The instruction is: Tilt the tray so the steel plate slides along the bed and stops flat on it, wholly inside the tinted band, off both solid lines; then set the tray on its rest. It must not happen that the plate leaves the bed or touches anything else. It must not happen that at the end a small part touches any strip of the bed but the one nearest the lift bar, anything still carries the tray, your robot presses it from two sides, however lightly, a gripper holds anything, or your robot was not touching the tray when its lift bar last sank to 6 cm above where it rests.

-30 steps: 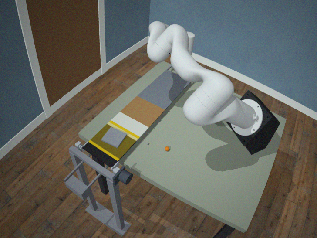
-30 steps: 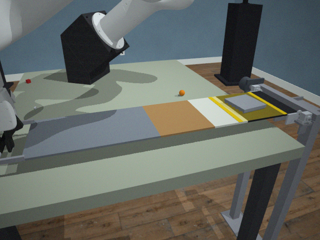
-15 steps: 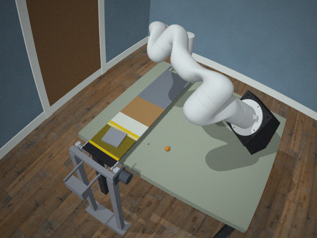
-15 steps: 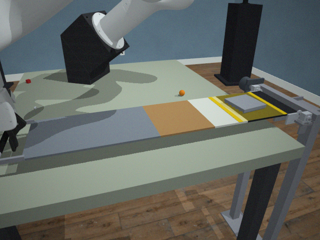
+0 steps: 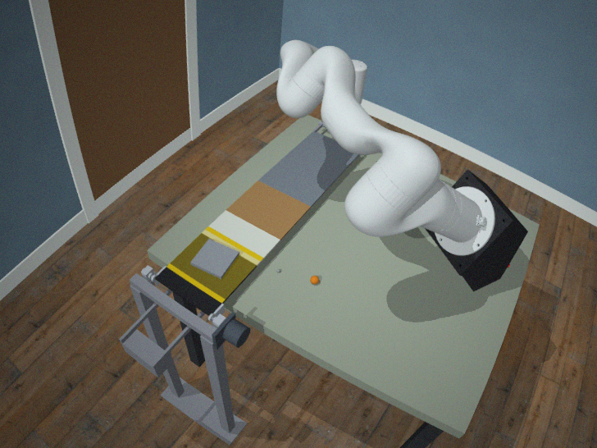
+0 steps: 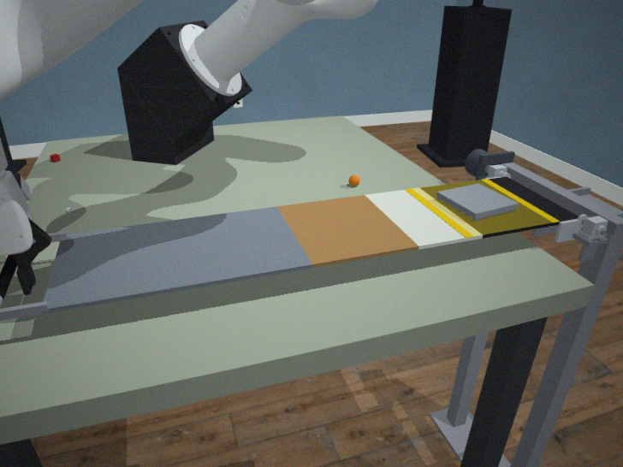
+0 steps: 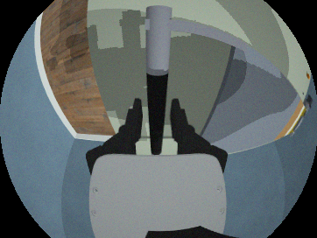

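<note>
The steel plate (image 5: 215,258) lies flat on the tinted band (image 5: 193,245), between the two yellow lines (image 5: 234,243) and apparently off both, at the tray's (image 6: 166,253) pivot end. The tray's long axis runs from there straight back to the end effector (image 7: 158,125) at the far end. Its fingers are spread, flanking the dark handle bar (image 7: 155,107) with visible gaps, gripping nothing. The tray looks level on the worktop (image 5: 385,308), so backing off along that bar seems all that's left.
</note>
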`<state>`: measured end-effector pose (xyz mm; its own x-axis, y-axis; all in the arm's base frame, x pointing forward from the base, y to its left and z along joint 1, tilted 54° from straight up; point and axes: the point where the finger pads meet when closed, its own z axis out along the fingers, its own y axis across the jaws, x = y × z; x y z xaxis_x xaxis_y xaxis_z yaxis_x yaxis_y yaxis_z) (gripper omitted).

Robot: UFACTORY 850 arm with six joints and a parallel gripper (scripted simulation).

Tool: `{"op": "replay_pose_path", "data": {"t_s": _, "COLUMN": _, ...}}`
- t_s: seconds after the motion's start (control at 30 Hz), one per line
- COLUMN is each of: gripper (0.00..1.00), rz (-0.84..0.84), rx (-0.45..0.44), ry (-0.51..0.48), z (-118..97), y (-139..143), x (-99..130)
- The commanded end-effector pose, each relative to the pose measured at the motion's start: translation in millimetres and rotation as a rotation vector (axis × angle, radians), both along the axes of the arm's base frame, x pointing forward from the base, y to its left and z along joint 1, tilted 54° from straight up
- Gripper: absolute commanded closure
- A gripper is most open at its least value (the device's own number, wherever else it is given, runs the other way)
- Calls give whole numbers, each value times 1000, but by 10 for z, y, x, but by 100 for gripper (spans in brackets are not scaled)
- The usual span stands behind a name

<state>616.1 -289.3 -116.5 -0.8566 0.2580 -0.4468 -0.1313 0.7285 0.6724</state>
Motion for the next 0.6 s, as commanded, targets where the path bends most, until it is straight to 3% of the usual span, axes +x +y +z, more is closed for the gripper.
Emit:
{"op": "replay_pose_path", "data": {"t_s": 0.0, "gripper": 60, "rz": -1, "rx": -1, "ry": -1, "z": 10, "y": -16, "x": -1}}
{"op": "replay_pose_path", "data": {"t_s": 0.27, "gripper": 60, "rz": -1, "rx": -1, "ry": -1, "z": 59, "y": -68, "x": -43}}
{"op": "replay_pose_path", "data": {"t_s": 0.57, "gripper": 60, "rz": -1, "rx": -1, "ry": -1, "z": 262, "y": -286, "x": -214}}
